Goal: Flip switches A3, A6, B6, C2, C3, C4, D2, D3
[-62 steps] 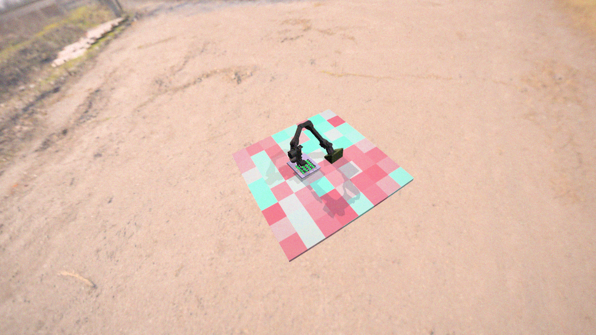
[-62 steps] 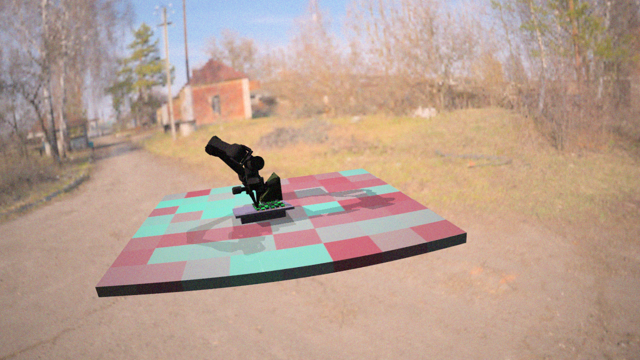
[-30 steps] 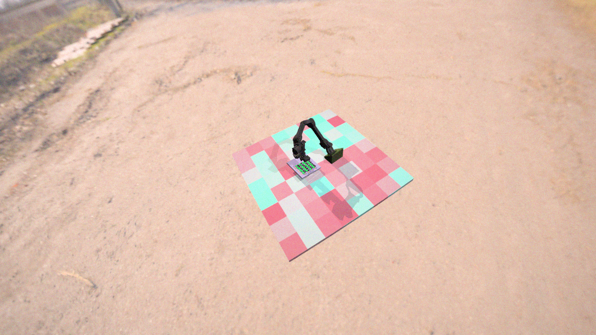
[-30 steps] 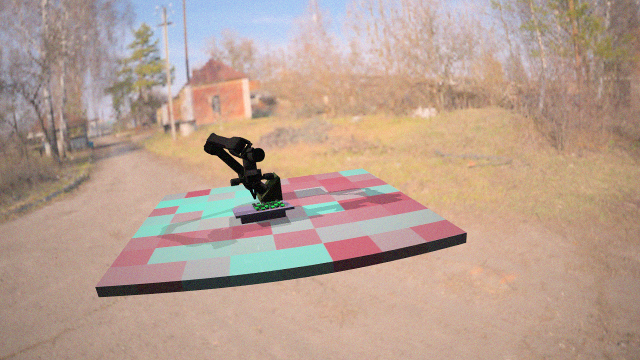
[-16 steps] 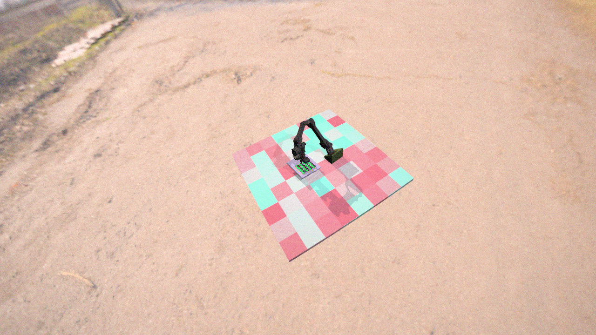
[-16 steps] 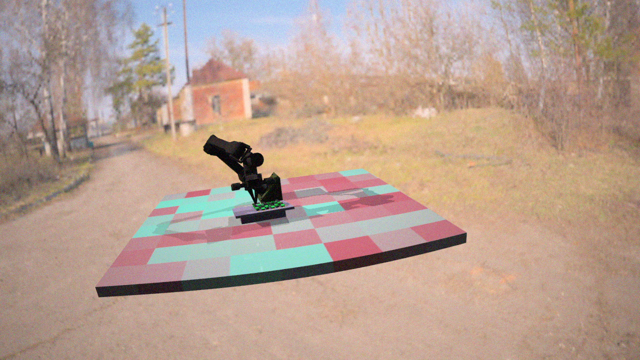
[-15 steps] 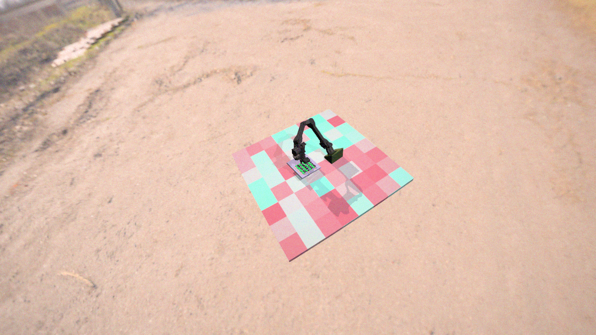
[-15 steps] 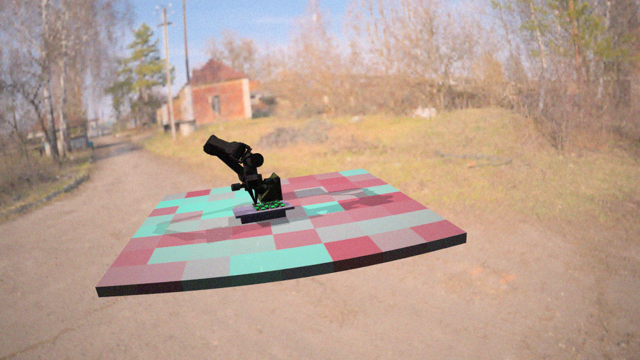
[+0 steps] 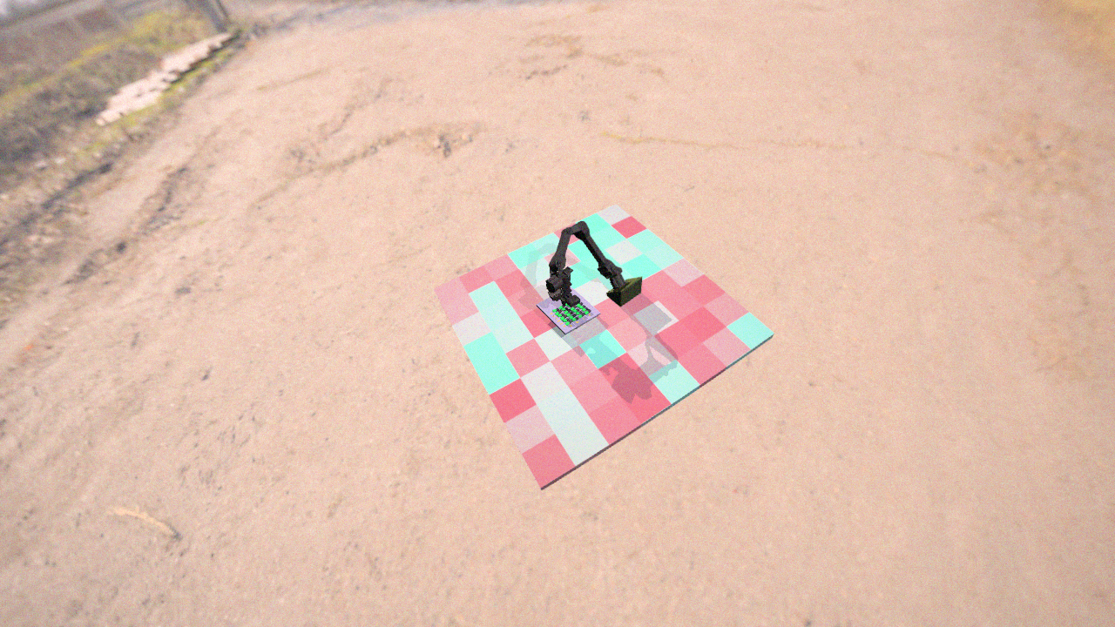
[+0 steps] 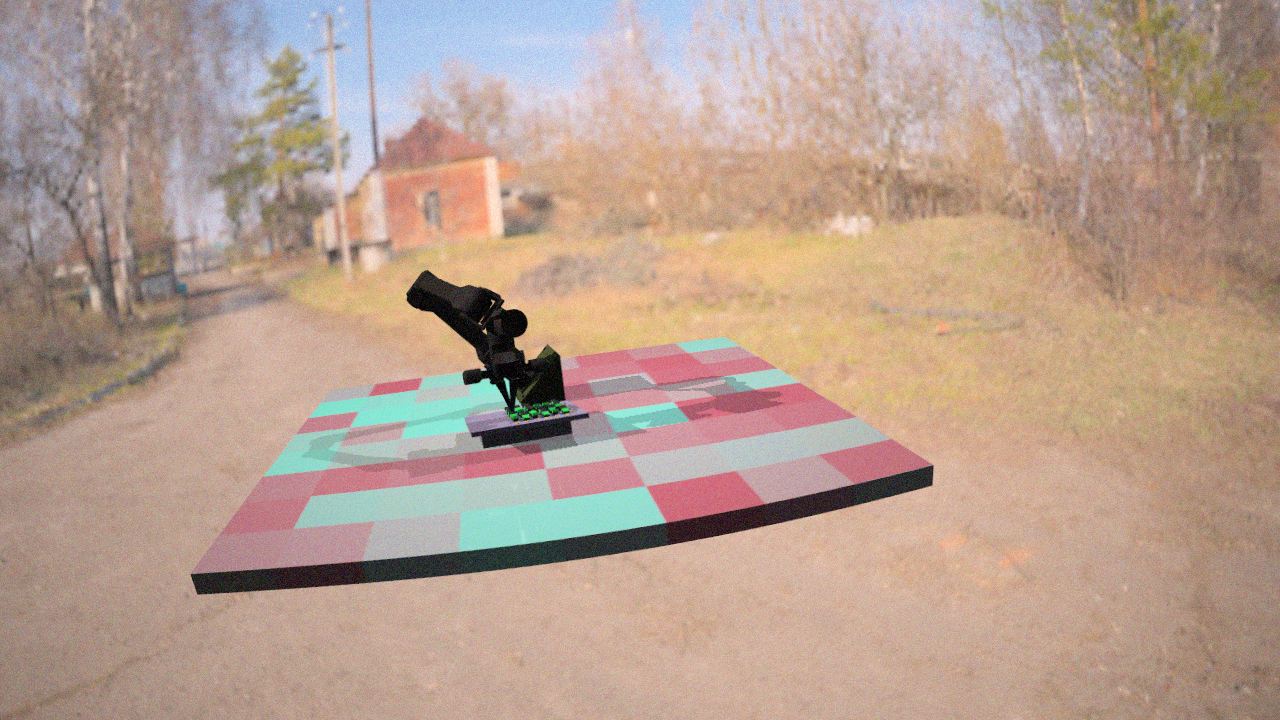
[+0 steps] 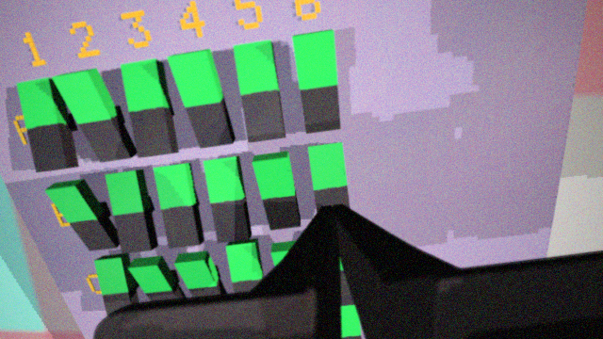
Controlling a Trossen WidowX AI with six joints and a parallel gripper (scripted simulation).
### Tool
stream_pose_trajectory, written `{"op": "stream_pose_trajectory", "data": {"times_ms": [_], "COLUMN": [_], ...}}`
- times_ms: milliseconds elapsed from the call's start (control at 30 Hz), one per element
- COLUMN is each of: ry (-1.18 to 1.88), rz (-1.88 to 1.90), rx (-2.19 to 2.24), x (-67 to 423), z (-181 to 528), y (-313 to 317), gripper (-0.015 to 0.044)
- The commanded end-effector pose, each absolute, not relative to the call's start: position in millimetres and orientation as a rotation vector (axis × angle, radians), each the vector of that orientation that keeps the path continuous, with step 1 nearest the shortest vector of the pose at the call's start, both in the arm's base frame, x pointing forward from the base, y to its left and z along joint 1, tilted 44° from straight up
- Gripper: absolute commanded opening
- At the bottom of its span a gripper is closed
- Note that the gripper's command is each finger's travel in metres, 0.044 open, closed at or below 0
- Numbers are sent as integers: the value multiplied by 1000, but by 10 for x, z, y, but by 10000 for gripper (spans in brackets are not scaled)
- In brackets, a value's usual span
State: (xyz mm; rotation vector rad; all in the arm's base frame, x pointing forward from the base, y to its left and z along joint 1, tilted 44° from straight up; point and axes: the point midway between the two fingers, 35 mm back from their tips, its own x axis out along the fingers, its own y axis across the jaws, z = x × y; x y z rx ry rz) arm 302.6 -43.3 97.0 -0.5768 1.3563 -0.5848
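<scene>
A lilac switch panel point(image 11: 415, 155) point(image 9: 586, 320) point(image 10: 490, 419) carries rows of green-and-grey rocker switches, with orange column numbers along the top and row letters on the left. In the wrist view my gripper point(image 11: 333, 216) point(image 9: 557, 299) point(image 10: 511, 402) is shut and empty, its black fingertips together at the near grey end of switch B6 point(image 11: 328, 166). Switch A6 point(image 11: 315, 61) stands just beyond it. Switches A3 point(image 11: 143, 87), C2 point(image 11: 150, 275), C3 point(image 11: 195, 269) and C4 point(image 11: 244, 262) show to the left. The fingers hide row D and most of C5 and C6.
The panel sits on a checkered platform of red, teal and grey tiles point(image 9: 561, 405) point(image 10: 554, 514). The arm's dark green base point(image 9: 625, 290) point(image 10: 542, 377) stands behind the panel. Sandy ground surrounds the platform.
</scene>
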Motion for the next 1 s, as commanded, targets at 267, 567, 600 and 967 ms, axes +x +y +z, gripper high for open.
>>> {"op": "stream_pose_trajectory", "data": {"times_ms": [267,567,600,967], "ry": [1356,1356,1356,1356], "rz": [-585,-585,-585,-585], "rx": [-582,-582,-582,-582], "x": [3028,3029,3029,3031], "z": [966,957,956,946], "y": [-442,-451,-452,-462], "gripper": [0,0,0,0]}}
